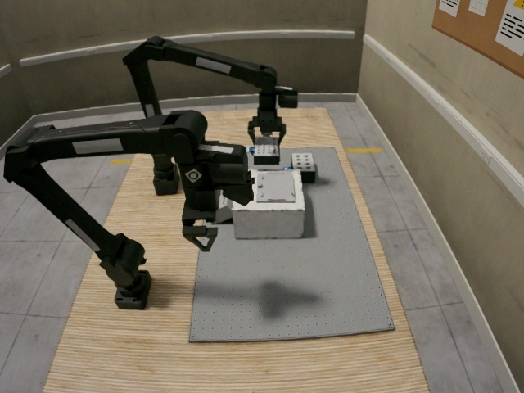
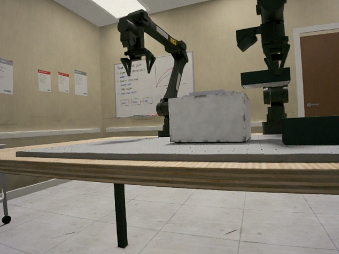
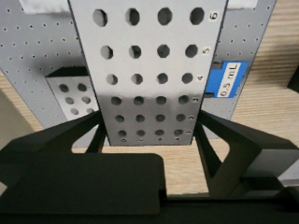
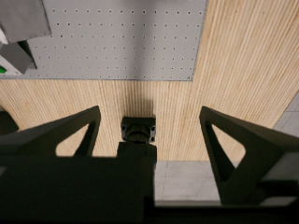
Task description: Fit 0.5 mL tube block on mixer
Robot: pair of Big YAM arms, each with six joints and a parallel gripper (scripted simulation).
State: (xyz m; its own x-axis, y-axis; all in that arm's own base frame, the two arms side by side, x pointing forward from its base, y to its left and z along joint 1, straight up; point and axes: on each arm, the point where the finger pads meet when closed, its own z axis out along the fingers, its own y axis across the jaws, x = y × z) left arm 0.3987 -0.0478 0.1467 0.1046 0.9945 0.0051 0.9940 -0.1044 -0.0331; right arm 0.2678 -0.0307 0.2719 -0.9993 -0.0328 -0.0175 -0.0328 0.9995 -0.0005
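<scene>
The 0.5 mL block (image 1: 266, 159) (image 2: 264, 78) (image 3: 149, 65) has a pale top with rows of small holes and a blue lever (image 3: 229, 79) printed "0.5 mL". My left gripper (image 3: 149, 112) (image 2: 277, 73) is shut on it across its sides. The block hangs roughly level in the air, beyond the mixer in the top view and higher than its plate. The white mixer (image 1: 268, 223) (image 2: 207, 120) stands on the grey mat, with its bare plate (image 1: 277, 187) on top. My right gripper (image 2: 139, 72) (image 4: 149, 111) is open and empty, high on the mixer's other side. The plate's rear lip is too small to make out.
The other block (image 1: 302, 161) (image 2: 310, 131) (image 3: 75, 100), with fewer, larger holes, stands on the perforated grey mat (image 1: 291, 274) close to the mixer's far corner. The right arm's wrist partly hides the mixer's sloped dark panel (image 1: 223, 216) in the top view.
</scene>
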